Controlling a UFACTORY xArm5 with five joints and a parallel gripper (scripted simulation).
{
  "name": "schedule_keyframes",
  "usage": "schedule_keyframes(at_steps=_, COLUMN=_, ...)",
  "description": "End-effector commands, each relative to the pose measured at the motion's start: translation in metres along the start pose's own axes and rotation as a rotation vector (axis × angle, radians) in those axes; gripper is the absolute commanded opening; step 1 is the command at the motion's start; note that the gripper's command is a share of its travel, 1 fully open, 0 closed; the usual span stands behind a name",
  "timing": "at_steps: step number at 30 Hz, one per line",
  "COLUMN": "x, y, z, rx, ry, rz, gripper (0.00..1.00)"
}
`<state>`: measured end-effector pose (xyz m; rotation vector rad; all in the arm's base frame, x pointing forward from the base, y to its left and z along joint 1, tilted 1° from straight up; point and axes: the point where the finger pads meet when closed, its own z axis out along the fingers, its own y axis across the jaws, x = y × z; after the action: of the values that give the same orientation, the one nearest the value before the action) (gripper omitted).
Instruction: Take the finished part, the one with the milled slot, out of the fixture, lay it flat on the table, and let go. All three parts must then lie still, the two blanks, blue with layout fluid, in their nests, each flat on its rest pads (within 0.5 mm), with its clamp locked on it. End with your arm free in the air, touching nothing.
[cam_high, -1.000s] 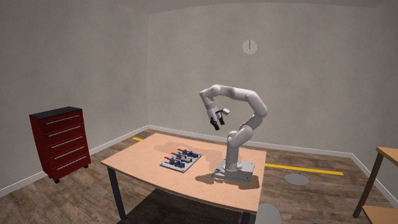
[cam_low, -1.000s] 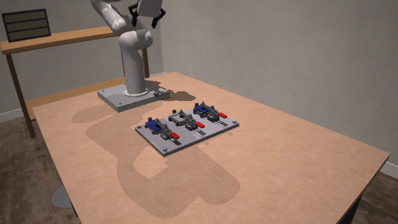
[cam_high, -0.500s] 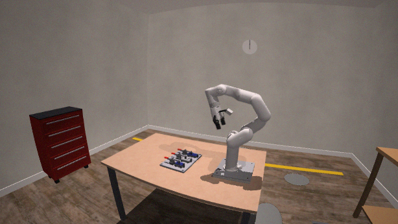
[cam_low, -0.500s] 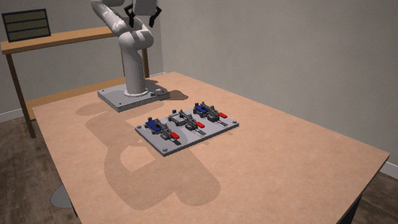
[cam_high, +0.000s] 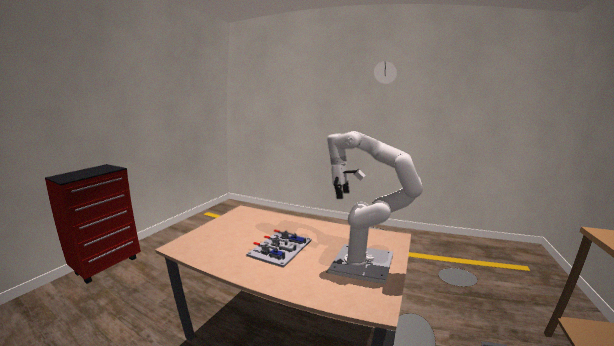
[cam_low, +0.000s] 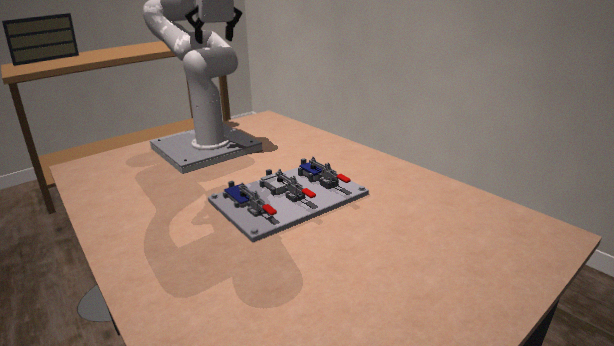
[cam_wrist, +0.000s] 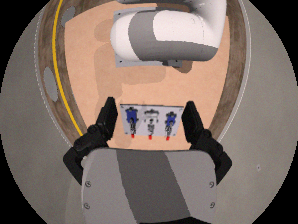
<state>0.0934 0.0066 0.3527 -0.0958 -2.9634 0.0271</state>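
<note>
A grey fixture plate (cam_high: 257, 254) (cam_low: 292, 218) (cam_wrist: 141, 137) lies on the table (cam_high: 225, 240) (cam_low: 400, 260), left of the arm's base. It holds three parts in a row, each under a toggle clamp with a red handle (cam_low: 269, 209). The middle part is grey, the finished part (cam_high: 287, 246) (cam_low: 271, 184) (cam_wrist: 150, 116). The two outer parts are blue blanks (cam_low: 236, 193) (cam_low: 310, 167) (cam_wrist: 131, 117) (cam_wrist: 170, 119). My gripper (cam_high: 341, 192) (cam_low: 214, 35) (cam_wrist: 150, 106) is open and empty. It hangs high above the table and points down, with the plate far below between its fingers in the wrist view.
The arm's base plate (cam_high: 360, 264) (cam_low: 205, 148) is bolted to the table near the fixture. A red tool chest (cam_high: 92, 220) stands on the floor at the left. A wooden bench (cam_low: 85, 59) stands behind the table, and another wooden table (cam_high: 595, 240) stands at the right.
</note>
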Motion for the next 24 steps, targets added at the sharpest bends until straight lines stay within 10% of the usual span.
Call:
schedule_keyframes(at_steps=1, x=0.0000, y=-0.0003, z=-0.0008, rx=-0.001, ry=-0.005, rz=-0.002, gripper=1.00)
schedule_keyframes(at_steps=4, x=0.0000, y=-0.0003, z=-0.0008, rx=-0.001, ry=-0.005, rz=-0.002, gripper=1.00)
schedule_keyframes(at_steps=9, x=0.0045, y=-0.0081, z=0.0012, rx=-0.018, ry=-0.158, rz=-0.059, gripper=1.00)
schedule_keyframes(at_steps=24, x=0.0052, y=-0.0094, z=0.0015, rx=-0.018, ry=-0.186, rz=-0.069, gripper=1.00)
